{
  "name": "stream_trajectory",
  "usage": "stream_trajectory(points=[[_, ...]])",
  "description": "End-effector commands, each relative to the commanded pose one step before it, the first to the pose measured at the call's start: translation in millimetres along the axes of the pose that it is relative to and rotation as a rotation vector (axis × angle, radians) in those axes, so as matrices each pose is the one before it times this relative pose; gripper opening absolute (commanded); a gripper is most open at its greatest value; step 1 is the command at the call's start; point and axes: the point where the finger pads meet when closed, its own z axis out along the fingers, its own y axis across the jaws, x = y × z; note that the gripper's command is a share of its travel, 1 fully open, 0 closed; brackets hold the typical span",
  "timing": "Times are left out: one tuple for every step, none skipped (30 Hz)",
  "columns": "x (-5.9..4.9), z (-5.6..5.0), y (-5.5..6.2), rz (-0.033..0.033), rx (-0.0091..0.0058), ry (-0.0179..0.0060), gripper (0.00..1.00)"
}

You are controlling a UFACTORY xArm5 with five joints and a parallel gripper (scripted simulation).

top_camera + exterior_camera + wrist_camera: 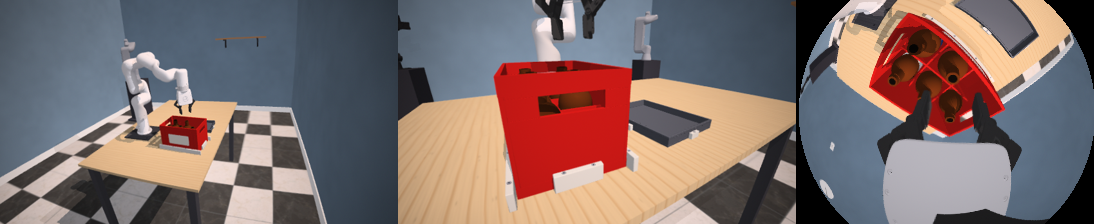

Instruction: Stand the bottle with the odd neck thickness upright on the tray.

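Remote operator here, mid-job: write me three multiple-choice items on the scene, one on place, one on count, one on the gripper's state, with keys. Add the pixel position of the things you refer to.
1. Where are the brown bottles?
A) on the tray
B) in the crate
C) on the wall shelf

2. How many bottles show?
A) three
B) four
C) five

3. How is the gripper?
A) open, holding nothing
B) shut on a bottle
C) shut, empty

1: B, the bottles (952,65) stand inside the red crate (178,139) (568,138) (908,113), none on the tray (210,126) (666,120) (998,22).
2: C, the wrist view shows five.
3: A, the gripper (185,112) (572,35) (952,99) has its fingers apart above the crate, with no bottle raised between them.
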Motion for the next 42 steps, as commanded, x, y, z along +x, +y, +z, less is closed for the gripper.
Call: stream_trajectory(points=[[-0.68,0.13,0.62,-0.00002,-0.00245,-0.00279,0.65],[0.00,0.75,0.01,0.00001,0.00003,0.00003,0.65],[0.00,0.82,0.01,0.00001,0.00003,0.00003,0.65],[0.00,0.89,0.01,0.00001,0.00003,0.00004,0.65],[0.00,0.95,0.00,0.00001,0.00004,0.00004,0.65],[0.00,1.01,0.00,0.00001,0.00004,0.00004,0.65],[0.00,0.00,0.00,0.00000,0.00000,0.00000,0.65],[0.00,0.00,0.00,0.00000,0.00000,0.00000,0.65],[-0.02,1.05,0.00,0.00000,0.00001,0.00001,0.65],[-0.03,1.10,0.00,0.00000,0.00000,0.00000,0.65],[-0.03,1.15,0.00,0.00000,0.00000,0.00000,0.65],[-0.03,1.19,-0.01,0.00000,0.00000,0.00000,0.65],[-0.02,1.23,-0.01,0.00000,0.00000,0.00000,0.65],[-0.02,1.27,-0.01,0.00000,0.00000,0.00000,0.65],[-0.02,1.29,-0.02,0.00000,0.00000,0.00000,0.65],[-0.03,1.32,-0.01,0.00000,0.00000,0.00000,0.65],[-0.04,1.33,0.00,0.00000,0.00000,0.00000,0.65],[-0.03,1.35,-0.01,0.00000,0.00000,0.00000,0.65],[-0.03,1.35,-0.01,0.00000,0.00000,0.00000,0.65],[-0.03,1.35,-0.01,0.00000,0.00000,0.00000,0.65],[-0.02,1.34,-0.02,0.00000,0.00000,0.00000,0.65],[-0.02,1.33,-0.02,0.00000,0.00000,0.00000,0.65],[-0.04,1.31,0.00,0.00000,0.00000,0.00000,0.65],[0.00,0.00,0.00,0.00000,0.00000,0.00000,0.65],[0.00,0.00,0.00,0.00000,0.00000,0.00000,0.65],[-0.03,1.29,-0.01,0.00000,0.00000,0.00000,0.65],[-0.03,1.26,-0.01,0.00000,0.00000,0.00000,0.65],[-0.03,1.22,-0.01,0.00000,0.00000,0.00000,0.65],[-0.02,1.18,-0.01,0.00000,0.00000,0.00000,0.65],[-0.02,1.14,-0.02,0.00000,0.00000,0.00000,0.65],[-0.02,1.09,-0.02,0.00000,0.00000,0.00000,0.65],[-0.03,1.03,-0.01,0.00000,0.00000,0.00000,0.65],[-0.03,0.98,0.00,0.00000,0.00000,0.00000,0.65],[-0.02,0.92,0.00,0.00000,0.00000,0.00000,0.65],[-0.02,0.85,-0.01,0.00000,0.00000,0.00000,0.65],[-0.02,0.79,-0.01,0.00000,0.00000,0.00000,0.65],[-0.02,0.72,-0.01,0.00000,0.00000,0.00000,0.65],[-0.01,0.65,-0.01,0.00000,0.00000,0.00000,0.65],[-0.01,0.58,-0.01,0.00000,0.00000,0.00000,0.65],[-0.01,0.51,-0.01,0.00000,0.00000,0.00000,0.65],[0.00,0.00,0.00,0.00000,0.00000,0.00000,0.65],[0.00,0.00,0.00,0.00000,0.00000,0.00000,0.65]])
